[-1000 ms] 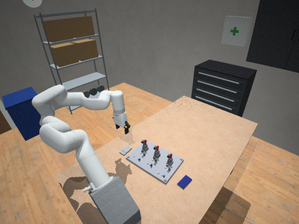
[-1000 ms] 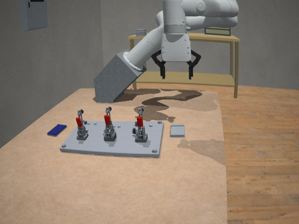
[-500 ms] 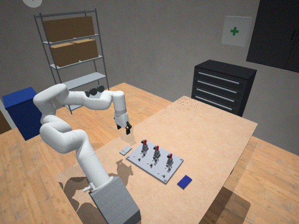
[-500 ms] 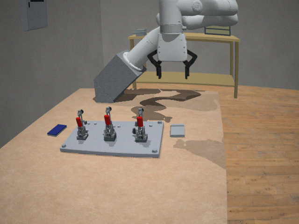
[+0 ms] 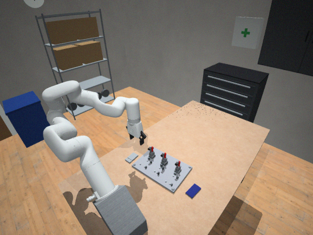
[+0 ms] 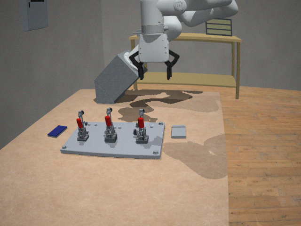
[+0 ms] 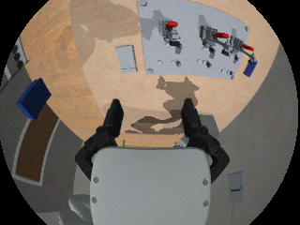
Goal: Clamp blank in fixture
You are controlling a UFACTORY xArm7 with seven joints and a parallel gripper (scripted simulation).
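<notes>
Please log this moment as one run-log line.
black two-finger gripper: open, empty, above table | flat blue blank: on table, left of grey fixture plate | grey slotted part: flat, right | nests empty

It is a workshop. A black tool chest (image 5: 234,91) stands beside a metal shelf rack (image 5: 103,45) of boxes. A first-aid cabinet (image 5: 247,32) hangs on the wall.

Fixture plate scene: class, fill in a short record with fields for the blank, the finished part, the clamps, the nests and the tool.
blank: blue, flat on table, beside one end of fixture plate
finished part: grey, slotted, flat on table, past the opposite end
clamps: three, red handles raised
nests: all without a part
tool: open, holding nothing, above the table
</notes>
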